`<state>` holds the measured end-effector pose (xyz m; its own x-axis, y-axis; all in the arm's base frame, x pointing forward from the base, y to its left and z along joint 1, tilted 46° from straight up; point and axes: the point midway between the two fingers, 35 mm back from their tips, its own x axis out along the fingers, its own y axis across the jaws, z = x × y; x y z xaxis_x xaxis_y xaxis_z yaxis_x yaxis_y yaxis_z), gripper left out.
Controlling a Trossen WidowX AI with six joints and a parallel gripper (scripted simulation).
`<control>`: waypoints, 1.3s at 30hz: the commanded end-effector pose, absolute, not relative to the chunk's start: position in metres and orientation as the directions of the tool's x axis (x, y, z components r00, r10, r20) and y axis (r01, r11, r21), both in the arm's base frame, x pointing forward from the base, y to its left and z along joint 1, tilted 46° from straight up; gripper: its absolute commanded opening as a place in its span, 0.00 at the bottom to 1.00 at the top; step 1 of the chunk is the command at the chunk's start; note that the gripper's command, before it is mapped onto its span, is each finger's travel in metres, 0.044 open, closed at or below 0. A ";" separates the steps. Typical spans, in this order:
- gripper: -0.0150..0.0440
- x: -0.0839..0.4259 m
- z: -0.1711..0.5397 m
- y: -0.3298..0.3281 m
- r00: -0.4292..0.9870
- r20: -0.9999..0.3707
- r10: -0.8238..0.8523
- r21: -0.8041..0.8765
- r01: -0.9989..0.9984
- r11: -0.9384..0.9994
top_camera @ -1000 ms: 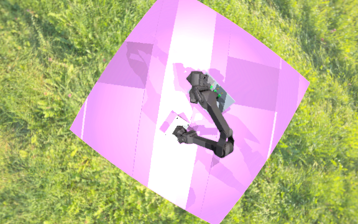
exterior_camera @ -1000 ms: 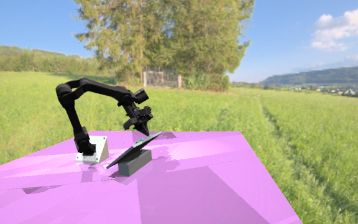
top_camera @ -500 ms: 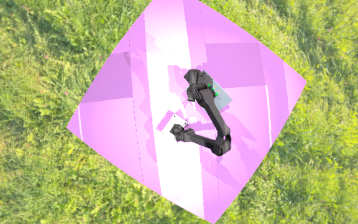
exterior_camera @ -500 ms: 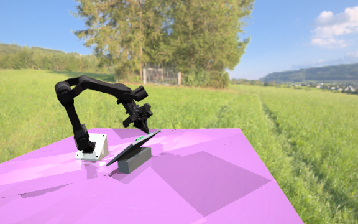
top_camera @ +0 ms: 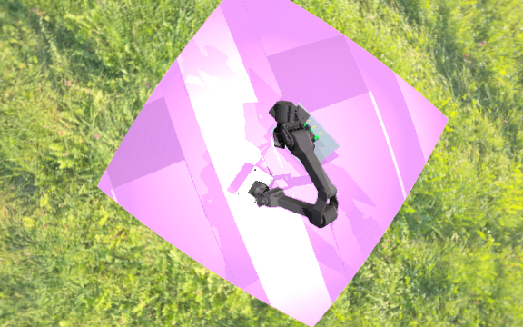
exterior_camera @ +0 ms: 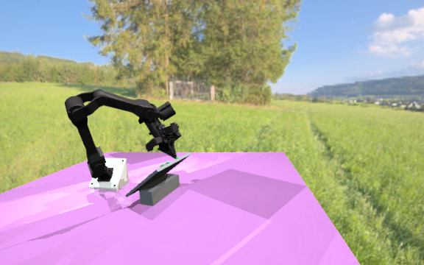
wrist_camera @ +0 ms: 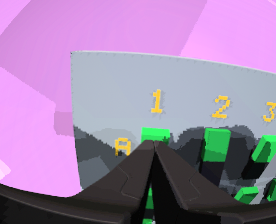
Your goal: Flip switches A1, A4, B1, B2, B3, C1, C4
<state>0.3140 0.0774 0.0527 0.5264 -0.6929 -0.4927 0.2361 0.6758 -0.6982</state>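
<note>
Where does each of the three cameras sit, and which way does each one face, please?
Top: overhead, looking straight down on the pink table; whole arm shows.
Exterior: off to one side, level, facing the tilted panel; whole arm and base show.
Wrist: on the arm, looking past the shut gripper at switch A1.
All three share the panel.
</note>
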 end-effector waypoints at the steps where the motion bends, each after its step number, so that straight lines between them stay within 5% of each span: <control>1: 0.25 0.315 0.053 0.077 0.529 -0.489 -0.694 -0.699 0.238 0.674; 22: 0.25 0.316 0.052 0.075 0.529 -0.489 -0.694 -0.699 0.238 0.674; 30: 0.25 0.280 0.082 0.119 0.549 -0.477 -0.686 -0.699 0.236 0.675; 39: 0.25 0.268 0.130 0.077 0.548 -0.479 -0.686 -0.700 0.233 0.675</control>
<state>0.2737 0.0944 0.1076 0.5414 -0.6886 -0.4825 0.2210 0.6702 -0.7085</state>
